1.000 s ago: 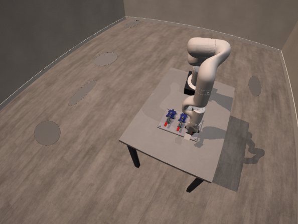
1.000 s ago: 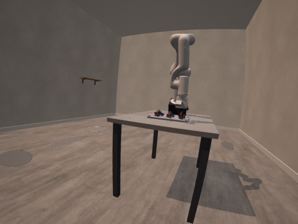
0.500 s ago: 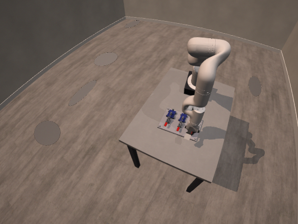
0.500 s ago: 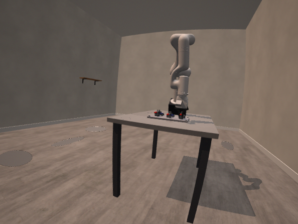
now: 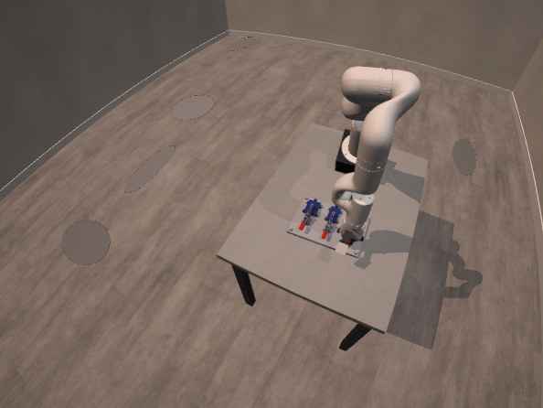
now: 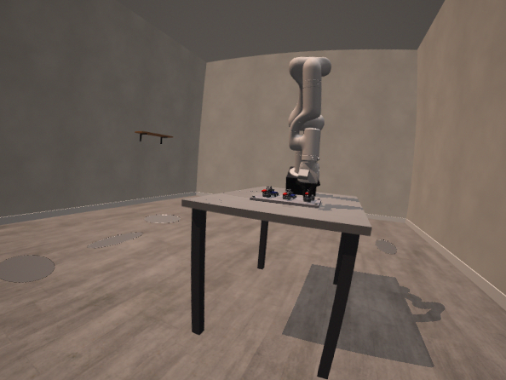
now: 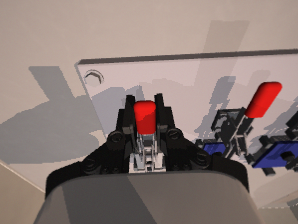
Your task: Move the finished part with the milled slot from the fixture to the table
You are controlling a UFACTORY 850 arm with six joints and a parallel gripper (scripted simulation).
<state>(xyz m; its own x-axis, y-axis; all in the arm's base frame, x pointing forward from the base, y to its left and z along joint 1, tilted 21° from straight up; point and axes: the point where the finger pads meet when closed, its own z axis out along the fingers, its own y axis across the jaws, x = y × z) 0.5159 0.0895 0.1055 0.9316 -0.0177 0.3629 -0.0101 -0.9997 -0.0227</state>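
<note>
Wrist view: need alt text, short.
The black gripper is shut on the red handle of a toggle clamp on the pale fixture plate. To the right, a second clamp's red handle slants up beside two blue blanks, partly out of frame. A round hole marks the plate's near corner.

— What hangs on the wall left of the bench [image 6: 238, 208]?
— A small brown shelf [image 6: 153, 135], high up.
— And on the floor around the bench?
— Wood planks with flat grey round patches [image 5: 86, 241], most well left of it.
</note>
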